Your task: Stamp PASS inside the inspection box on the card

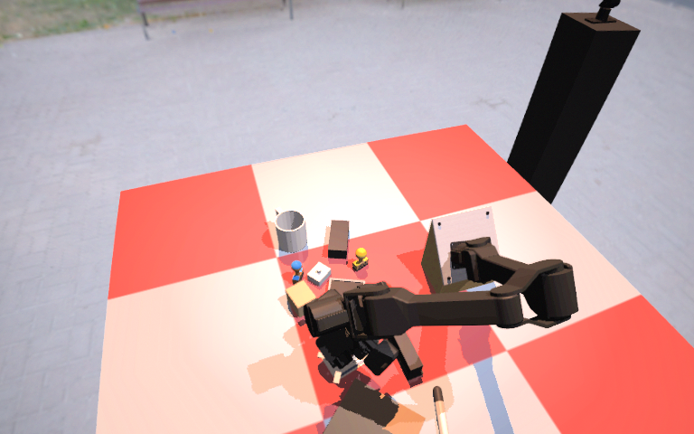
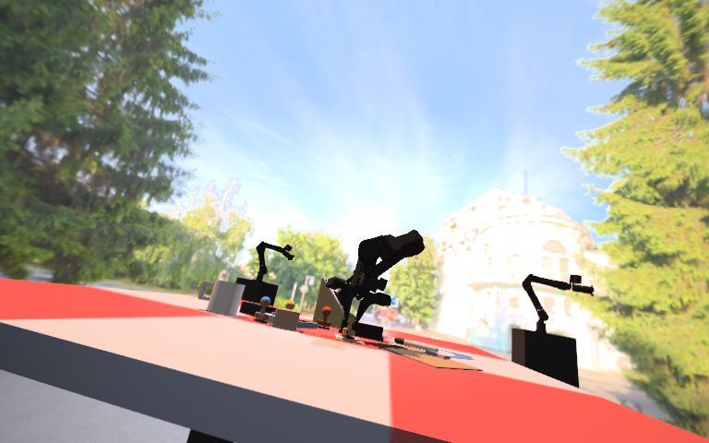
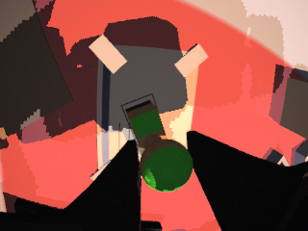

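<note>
Wrist view: the black tapered fingers (image 2: 367, 309) were closed on a brown stamp w/ a round green knob (image 3: 167, 166) (image 2: 345, 330). Its green-topped base was over the pale card (image 3: 144, 72) (image 1: 342, 369), w/ a thin dark outline round the base's far end; couldn't tell if it touched. Pale tape strips (image 3: 108, 54) lay across two card corners.

Top view: the dark jointed arm (image 1: 450, 307) (image 2: 388, 247) hid most of the card. Farther off, L to R: grey faceted mug (image 1: 291, 234) (image 2: 225, 297), then dk brown oblong block (image 1: 338, 239). Blue-knobbed stamp (image 1: 296, 271) (image 2: 265, 307) & yellow-knobbed stamp (image 1: 360, 259) (image 2: 290, 305) stood nearer, w/ a small white box (image 1: 318, 274) btwn.

Ext. view: a red-knobbed stamp (image 2: 326, 317) stood upright on the red-&-cream tabletop (image 1: 179, 230) (image 2: 234, 354), left of the held one.
</note>
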